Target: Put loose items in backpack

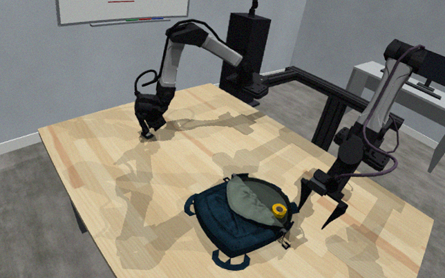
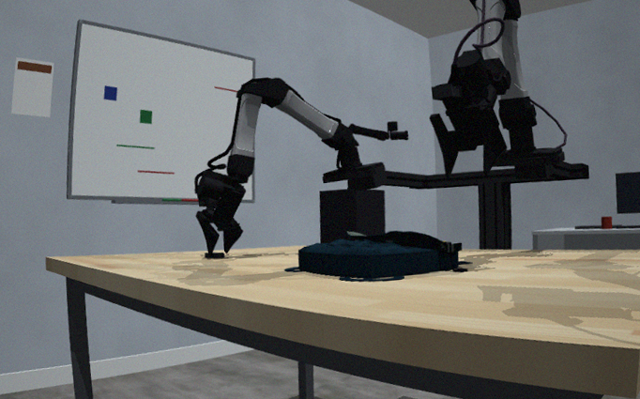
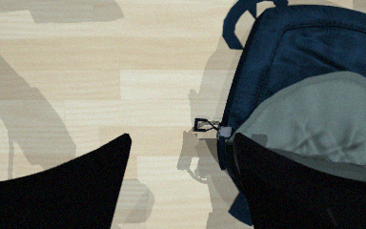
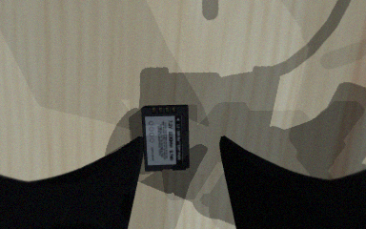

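The blue backpack (image 1: 221, 220) (image 2: 358, 260) (image 3: 295, 52) lies flat. Its grey-green flap (image 1: 245, 201) (image 3: 315, 110) covers part of the opening. A yellow roll (image 1: 278, 215) sits inside the opening's uncovered part. A small black battery with a grey label (image 1: 147, 135) (image 2: 213, 255) (image 4: 162, 143) lies on the table. My right gripper (image 1: 148, 132) (image 2: 218, 254) (image 4: 181, 139) is open and low over the battery, which shows between the fingertips, closer to the left one in the wrist view. My left gripper (image 1: 311, 219) (image 2: 468, 173) (image 3: 182, 135) is open and empty, above the table beside the backpack's opening.
The wooden table (image 1: 185, 156) (image 2: 286, 301) bears everything. Carry loops (image 1: 230, 266) (image 3: 231, 29) stick out from the backpack, and a zip pull (image 1: 286, 248) (image 3: 201, 125) hangs at its side. The black arm mount frame (image 1: 327, 89) runs behind the table.
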